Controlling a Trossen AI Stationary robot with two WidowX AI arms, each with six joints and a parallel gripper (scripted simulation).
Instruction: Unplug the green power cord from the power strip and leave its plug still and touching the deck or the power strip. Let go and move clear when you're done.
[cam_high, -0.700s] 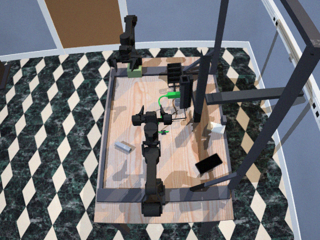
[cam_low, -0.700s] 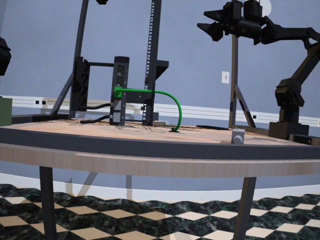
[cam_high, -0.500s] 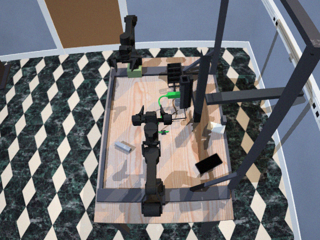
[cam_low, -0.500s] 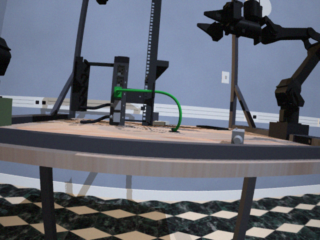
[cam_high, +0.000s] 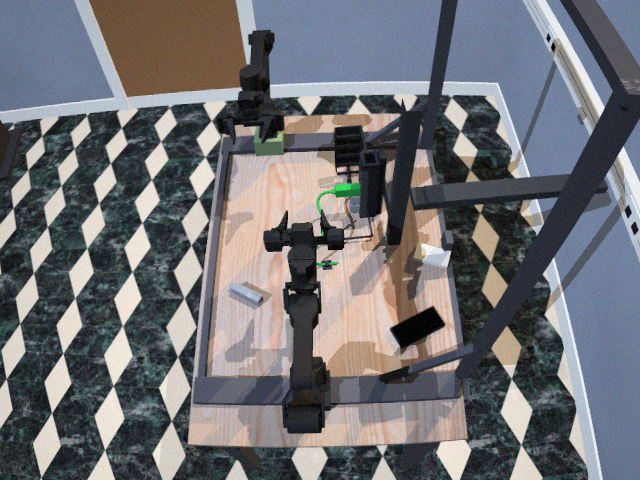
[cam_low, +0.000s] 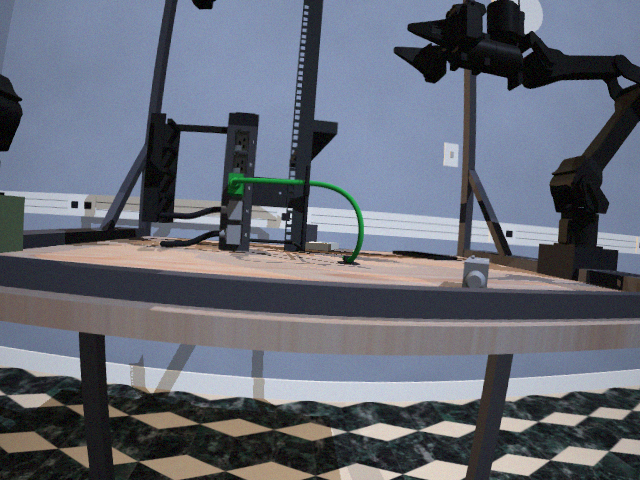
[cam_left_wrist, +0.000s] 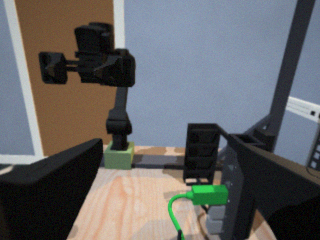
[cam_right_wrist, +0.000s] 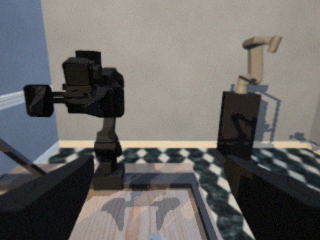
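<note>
From the top, the green plug (cam_high: 347, 190) (cam_low: 235, 186) (cam_left_wrist: 210, 195) sits against the power strip (cam_high: 371, 191) (cam_low: 231, 134) (cam_left_wrist: 231, 170), long axis crosswise; its mating end points right, its cord (cam_high: 318, 201) (cam_low: 359, 217) (cam_left_wrist: 171, 210) leaving leftward. The left jaws (cam_high: 303, 214) (cam_low: 402, 37) are spread, holding nothing. The right jaws (cam_high: 248, 139) appear near the green block (cam_high: 269, 147) (cam_low: 11, 222) (cam_left_wrist: 112, 159).

In the exterior view the plug is seated partway up the upright strip, above two grey plugs, cord end outward. The cord runs right, then curves down to the tabletop (cam_high: 248, 206) (cam_low: 155, 263) (cam_left_wrist: 125, 200) (cam_right_wrist: 135, 215). The strip's pale marks are too small to read.

The left wrist view shows the plug roughly level, beyond the parted jaws and towards the right.

In the right wrist view, the dark jaws are parted with nothing gripped; their tips are, in fairness, rather blurred. The left arm (cam_right_wrist: 107, 145) stands opposite.
</note>
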